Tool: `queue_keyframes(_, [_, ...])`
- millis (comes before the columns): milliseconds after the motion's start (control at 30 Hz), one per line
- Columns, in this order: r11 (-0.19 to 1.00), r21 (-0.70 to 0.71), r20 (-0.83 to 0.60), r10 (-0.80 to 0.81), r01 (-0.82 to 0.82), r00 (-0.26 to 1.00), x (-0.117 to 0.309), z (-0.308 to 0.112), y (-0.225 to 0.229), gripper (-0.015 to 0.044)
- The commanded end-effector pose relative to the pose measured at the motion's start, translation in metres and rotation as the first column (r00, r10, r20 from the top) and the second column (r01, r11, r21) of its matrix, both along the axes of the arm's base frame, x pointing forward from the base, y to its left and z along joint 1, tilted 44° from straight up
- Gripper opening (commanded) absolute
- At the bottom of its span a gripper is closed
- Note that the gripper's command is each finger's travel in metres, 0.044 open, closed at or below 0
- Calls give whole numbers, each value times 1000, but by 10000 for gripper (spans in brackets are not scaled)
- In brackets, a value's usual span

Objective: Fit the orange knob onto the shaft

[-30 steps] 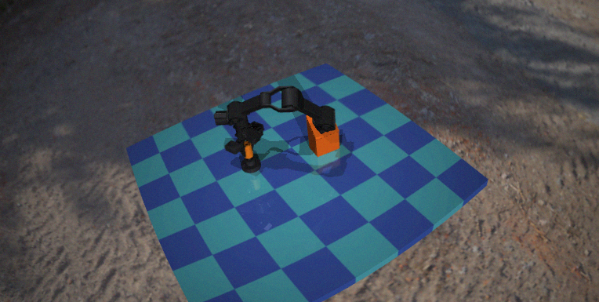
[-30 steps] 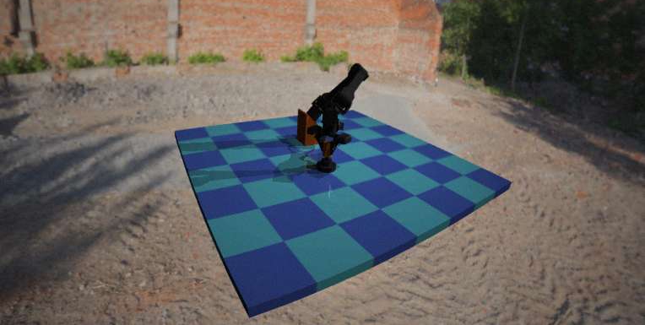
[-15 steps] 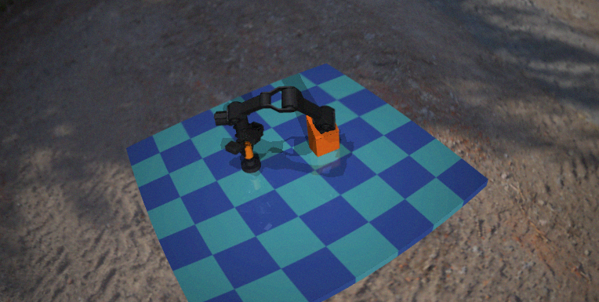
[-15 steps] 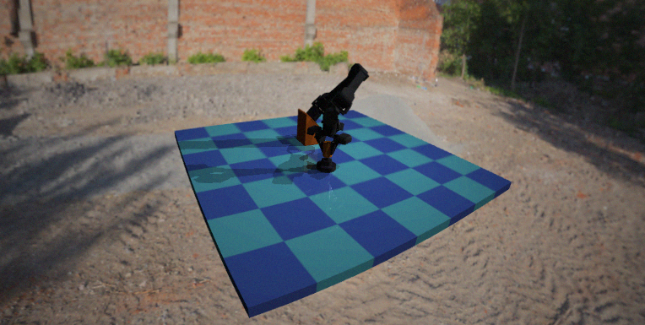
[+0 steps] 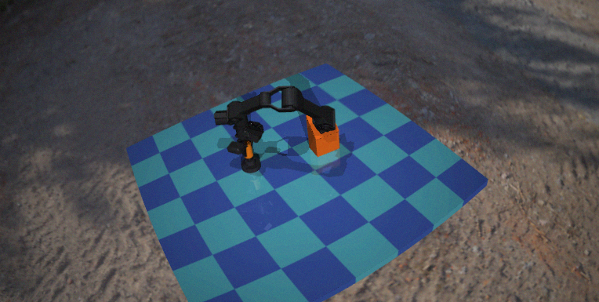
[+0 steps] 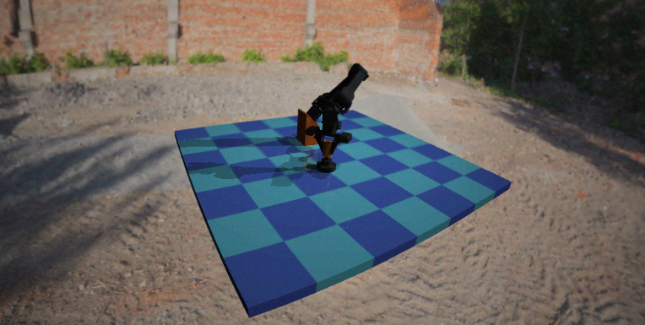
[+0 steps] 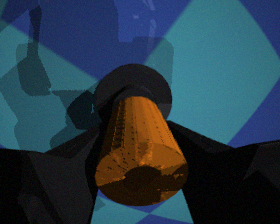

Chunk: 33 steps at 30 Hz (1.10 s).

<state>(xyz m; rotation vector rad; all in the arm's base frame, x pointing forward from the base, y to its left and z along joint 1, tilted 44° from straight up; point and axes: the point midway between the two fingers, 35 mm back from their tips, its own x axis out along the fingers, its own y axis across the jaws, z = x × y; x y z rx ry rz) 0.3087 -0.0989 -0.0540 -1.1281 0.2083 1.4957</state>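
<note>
The orange knob (image 5: 249, 151) (image 6: 327, 148) (image 7: 141, 132) stands upright over the dark round pedestal (image 5: 251, 166) (image 6: 326, 165) (image 7: 133, 74). My gripper (image 5: 248, 149) (image 6: 327, 145) (image 7: 136, 126) is shut on the knob from both sides, pointing down. In the wrist view the knob's top end with its dark hole faces the camera, and the pedestal shows behind its lower end. The shaft is hidden, and I cannot tell how far the knob sits down on it or whether the flat sides line up.
The arm's orange base block (image 5: 327, 143) (image 6: 305, 129) stands on the blue and teal checkered board (image 5: 307, 193) (image 6: 360, 203), to the right of the pedestal in the top view and behind it in the exterior view. The arm arches between them.
</note>
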Motion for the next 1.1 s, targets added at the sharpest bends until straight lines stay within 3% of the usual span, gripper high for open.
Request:
queue_keyframes(0, [999,-11,30,31,-30,999,0,0,1,0])
queue_keyframes(1067, [999,-11,30,31,-30,999,-1,1,0,0])
